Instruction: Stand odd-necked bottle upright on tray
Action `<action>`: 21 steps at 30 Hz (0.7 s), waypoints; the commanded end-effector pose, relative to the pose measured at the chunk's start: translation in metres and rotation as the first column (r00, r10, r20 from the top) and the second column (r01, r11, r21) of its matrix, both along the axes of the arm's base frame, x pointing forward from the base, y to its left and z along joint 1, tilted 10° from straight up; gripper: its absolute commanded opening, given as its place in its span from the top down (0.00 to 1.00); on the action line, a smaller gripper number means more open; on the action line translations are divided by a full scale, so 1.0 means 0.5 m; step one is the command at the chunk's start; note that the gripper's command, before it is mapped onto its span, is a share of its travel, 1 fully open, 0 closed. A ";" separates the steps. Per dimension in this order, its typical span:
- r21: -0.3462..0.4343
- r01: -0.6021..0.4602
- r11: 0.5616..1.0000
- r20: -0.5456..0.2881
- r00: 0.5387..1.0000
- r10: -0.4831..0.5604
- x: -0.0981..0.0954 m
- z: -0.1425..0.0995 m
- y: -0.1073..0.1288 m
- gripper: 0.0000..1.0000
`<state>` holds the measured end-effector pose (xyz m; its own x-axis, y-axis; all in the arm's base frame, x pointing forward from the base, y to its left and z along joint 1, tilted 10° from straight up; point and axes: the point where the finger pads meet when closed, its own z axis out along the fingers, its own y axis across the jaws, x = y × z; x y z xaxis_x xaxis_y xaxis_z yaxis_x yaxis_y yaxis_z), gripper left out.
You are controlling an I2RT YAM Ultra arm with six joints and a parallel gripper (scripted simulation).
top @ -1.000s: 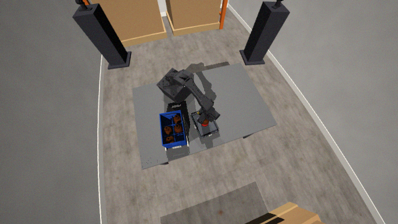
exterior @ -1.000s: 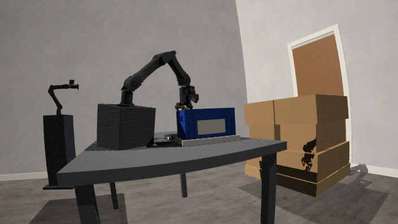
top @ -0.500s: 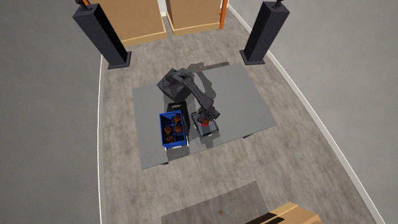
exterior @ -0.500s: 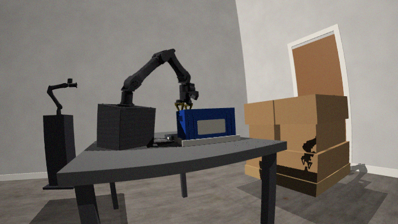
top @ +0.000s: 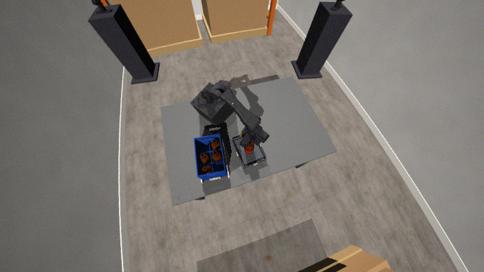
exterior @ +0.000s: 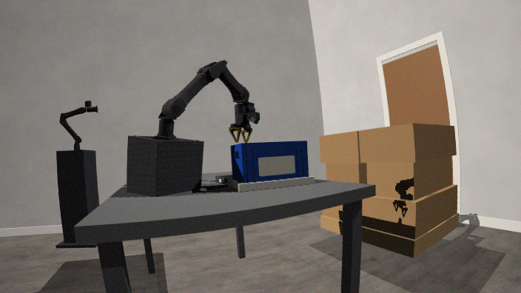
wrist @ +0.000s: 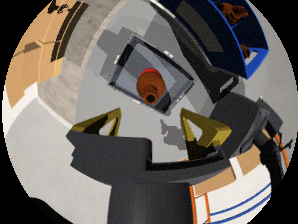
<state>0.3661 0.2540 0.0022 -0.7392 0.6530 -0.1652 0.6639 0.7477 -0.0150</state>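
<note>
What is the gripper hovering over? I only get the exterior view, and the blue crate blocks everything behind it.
Observer: A tray beside the crate. One brown bottle with a red band stands on it.
Operator: Is the gripper holding that bottle?
Observer: No. In the wrist view the gripper is open above the bottle, with nothing between its fingers.
Operator: How many are in the crate?
Observer: The top view shows four bottles standing in its compartments.
</note>
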 end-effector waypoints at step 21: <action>0.020 -0.012 1.000 0.038 0.999 0.011 -0.001 0.091 0.024 0.00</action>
<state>0.3613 0.2538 0.0190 -0.7411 0.6516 -0.1621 0.6640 0.7471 -0.0326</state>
